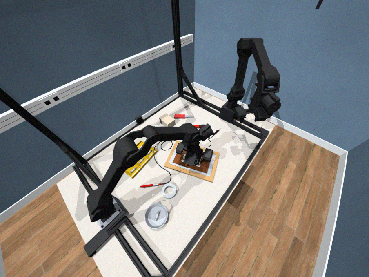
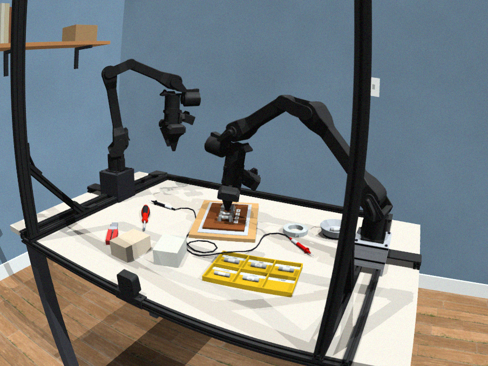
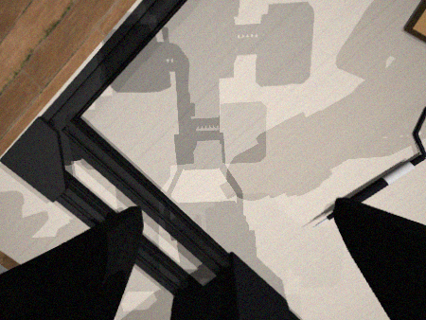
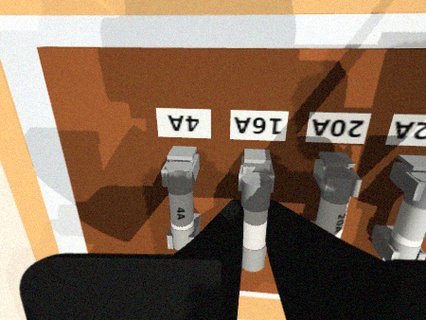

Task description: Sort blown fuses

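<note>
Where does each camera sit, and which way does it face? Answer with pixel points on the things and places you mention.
Top: high past one table point(image 1: 190, 205) point(image 2: 236, 307) point(image 3: 284, 237) end, angled down; both arms point(image 1: 123, 148) point(image 2: 299, 106) show.
Exterior: beyond the tray's side, slanting down across; both arms.
Left wrist: on the left arm, facing table and frame corner point(image 3: 33, 156); its tool point(image 1: 260, 118) point(image 2: 173, 149) point(image 3: 239, 206), open.
Right wrist: on the right arm, facing the fuse board point(image 1: 215, 169) point(image 2: 253, 224) point(image 3: 420, 26) point(image 4: 331, 7); its tool point(image 1: 193, 161) point(image 2: 226, 209) point(image 4: 254, 204), gripping a fuse point(image 4: 256, 236).
Exterior and left wrist share the black probe point(image 1: 215, 132) point(image 2: 162, 205) point(image 3: 364, 195).
</note>
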`<action>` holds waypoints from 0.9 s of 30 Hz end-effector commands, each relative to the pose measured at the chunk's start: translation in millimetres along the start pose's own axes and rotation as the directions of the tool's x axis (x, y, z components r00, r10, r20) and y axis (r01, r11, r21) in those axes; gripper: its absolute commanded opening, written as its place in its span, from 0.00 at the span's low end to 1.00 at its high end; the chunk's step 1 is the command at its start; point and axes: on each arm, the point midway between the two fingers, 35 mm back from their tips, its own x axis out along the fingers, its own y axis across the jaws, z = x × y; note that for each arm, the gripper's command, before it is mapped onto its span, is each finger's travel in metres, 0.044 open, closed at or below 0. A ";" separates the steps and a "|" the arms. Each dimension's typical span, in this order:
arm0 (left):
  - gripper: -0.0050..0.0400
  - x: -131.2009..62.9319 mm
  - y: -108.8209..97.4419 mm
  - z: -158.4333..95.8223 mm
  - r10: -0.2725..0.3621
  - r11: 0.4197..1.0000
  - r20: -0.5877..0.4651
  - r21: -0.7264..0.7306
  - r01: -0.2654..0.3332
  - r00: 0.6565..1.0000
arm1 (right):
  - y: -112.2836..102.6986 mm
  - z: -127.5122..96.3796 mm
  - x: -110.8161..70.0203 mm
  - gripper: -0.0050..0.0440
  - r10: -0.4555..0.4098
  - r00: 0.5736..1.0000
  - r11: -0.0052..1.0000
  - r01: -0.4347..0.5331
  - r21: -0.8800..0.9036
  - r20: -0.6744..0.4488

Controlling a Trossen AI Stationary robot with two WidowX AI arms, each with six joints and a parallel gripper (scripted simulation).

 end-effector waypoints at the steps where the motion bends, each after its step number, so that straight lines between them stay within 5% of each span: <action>1: 1.00 -5.7 0.4 4.2 0.000 1.000 0.023 0.000 0.000 1.000 | -11.7 32.3 49.1 0.00 -0.061 0.991 0.998 0.059 0.020 0.115; 27: 1.00 -5.7 0.4 4.2 0.000 1.000 0.023 0.000 0.000 1.000 | -12.5 32.3 51.4 0.00 -0.061 0.991 0.998 0.059 0.018 0.115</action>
